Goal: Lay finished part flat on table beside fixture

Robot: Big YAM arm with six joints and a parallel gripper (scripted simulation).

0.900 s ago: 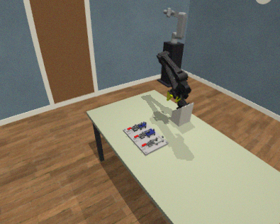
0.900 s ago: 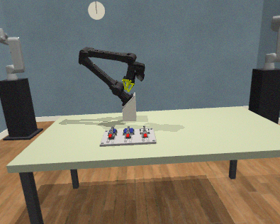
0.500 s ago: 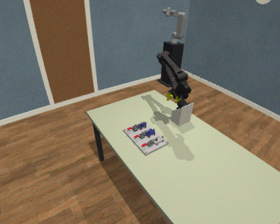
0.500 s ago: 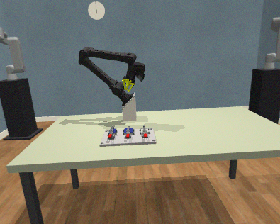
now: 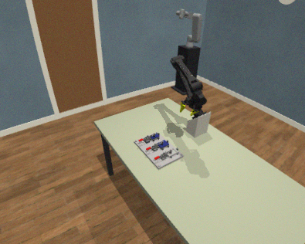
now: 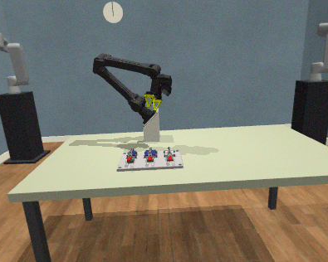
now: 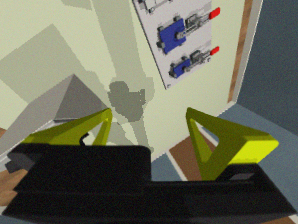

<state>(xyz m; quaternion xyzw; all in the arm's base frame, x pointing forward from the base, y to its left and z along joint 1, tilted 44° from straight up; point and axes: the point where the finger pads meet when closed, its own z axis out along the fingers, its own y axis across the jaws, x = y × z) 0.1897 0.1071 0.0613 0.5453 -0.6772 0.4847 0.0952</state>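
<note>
Tabletop (image 6: 247, 157) was the largest thing you had in view, a pale green slab on dark legs over a wooden floor. Your black arm (image 6: 126, 66) rose from a grey wedge-shaped base (image 6: 152, 129) set near the worktop's far long edge, folded back over itself with the wrist hanging just above that base. Your gripper (image 6: 153, 100) sat at the end of it with its yellow fingers spread as wide as they go and nothing between them; in the wrist view you could see only tabletop and shadow through the gap.

The fixture (image 6: 123, 167), a light grey plate, lay flat between the base and the near long edge, closer to the left end of the table in the exterior view. It carried three clamped stations in a row, each with a small red-handled clamp (image 7: 215, 13). You could see two blue blanks (image 7: 171, 35) held in two of the stations. The finished part (image 6: 168, 155), grey rather than blue, sat clamped in the end station on the right in the exterior view; its slot was too small for you to make out. The gripper hung well apart from it.
</note>
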